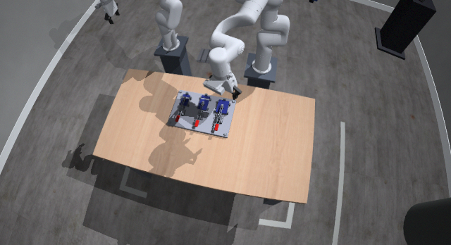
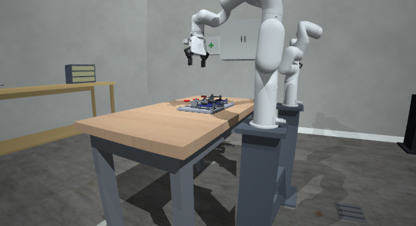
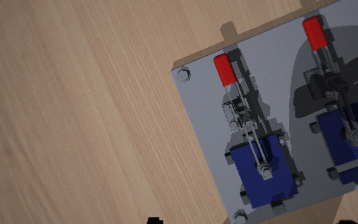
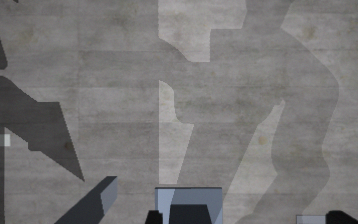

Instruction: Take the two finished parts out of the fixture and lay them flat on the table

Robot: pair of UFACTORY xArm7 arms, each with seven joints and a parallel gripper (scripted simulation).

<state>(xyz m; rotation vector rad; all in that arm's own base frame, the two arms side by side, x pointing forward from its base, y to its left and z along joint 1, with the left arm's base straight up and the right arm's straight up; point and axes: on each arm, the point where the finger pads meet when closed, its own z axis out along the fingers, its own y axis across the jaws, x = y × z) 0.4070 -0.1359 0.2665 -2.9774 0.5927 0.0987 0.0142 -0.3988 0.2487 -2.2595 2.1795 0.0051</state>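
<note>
From the top view, we saw a wooden table (image 1: 264, 150) (image 2: 146, 122) (image 3: 55, 100) with a grey metal plate (image 1: 230, 118) (image 2: 192, 110) (image 3: 205, 120) lying on it, bearing three blue blocks in a row. The plain block (image 1: 224, 105) (image 2: 205, 105) (image 3: 280, 185) sat at the picture's right end, the middle block (image 1: 203, 103) (image 3: 332, 135) next to it, and the far block (image 1: 184, 98) at the other end. Each block had a clamp with a red handle. Our left gripper (image 1: 237, 94) (image 2: 197, 63) (image 3: 251, 221) hung near the plate's corner by the plain block, while our right gripper (image 1: 113, 18) (image 4: 247, 218) was well away from the table, beyond its edge. In the exterior view, we saw the left gripper high above the table, fingers spread, with nothing between them; the blocks sat low on the plate, too small for us to make out any slot. In the left wrist view, we looked down on two blocks, each with its clamp's arm reaching over the top. A pale slot crossed the middle block, so that finished part was in the fixture; we saw no slot on the plain one, apparently the blank. We could not tell whether the far block was slotted. In the right wrist view, we saw spread, empty fingertips above the grey floor (image 4: 120, 100), streaked with shadows.
</note>
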